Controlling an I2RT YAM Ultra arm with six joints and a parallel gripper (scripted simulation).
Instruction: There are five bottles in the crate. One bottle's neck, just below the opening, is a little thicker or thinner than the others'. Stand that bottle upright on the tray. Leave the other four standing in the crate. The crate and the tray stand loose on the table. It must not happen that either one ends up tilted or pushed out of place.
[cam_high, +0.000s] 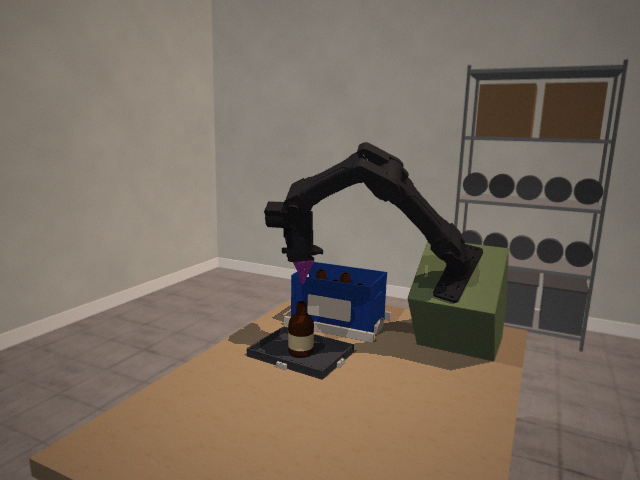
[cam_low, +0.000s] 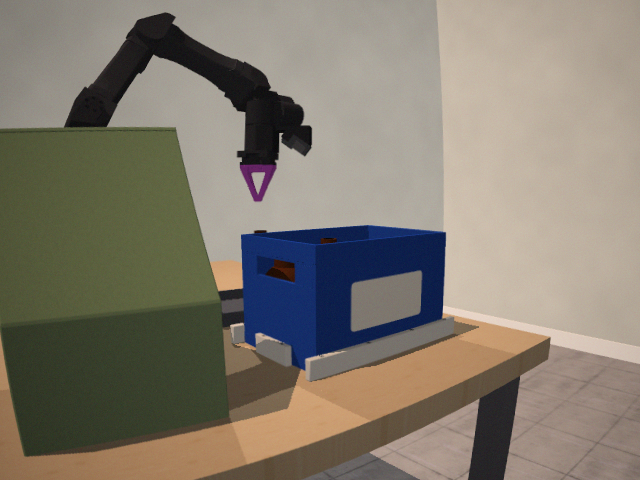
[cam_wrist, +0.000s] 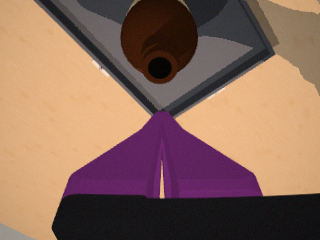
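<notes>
Our gripper (cam_high: 303, 283) (cam_low: 257, 200) (cam_wrist: 161, 121) has its jaws together on nothing, the purple fingertips meeting above the tray (cam_high: 321, 373) (cam_wrist: 220, 85). Below them, well apart, the brown glass bottle (cam_high: 300, 330) (cam_wrist: 160, 35) stands upright on the tray, inside its low rim. Farther out, the blue crate (cam_high: 369, 304) (cam_low: 281, 310) sits just beside the tray, with a few brown bottle tops showing inside; we cannot count all four.

What could go wrong now is mostly our own doing. If we came down with the fingers shut, we could strike the mouth and tip the bottle; a low sideways swing could catch its neck or knock the crate, which stands loose. A nudge to the tray could rock the bottle too. We should judge the placing finished, provided this is the odd one, and we cannot tell that from the neck here.

The bottle itself looks dark amber, round-shouldered, with a cream label around its lower body and a narrow neck. From the wrist camera we look onto its open, dark mouth, and no cap shows.
</notes>
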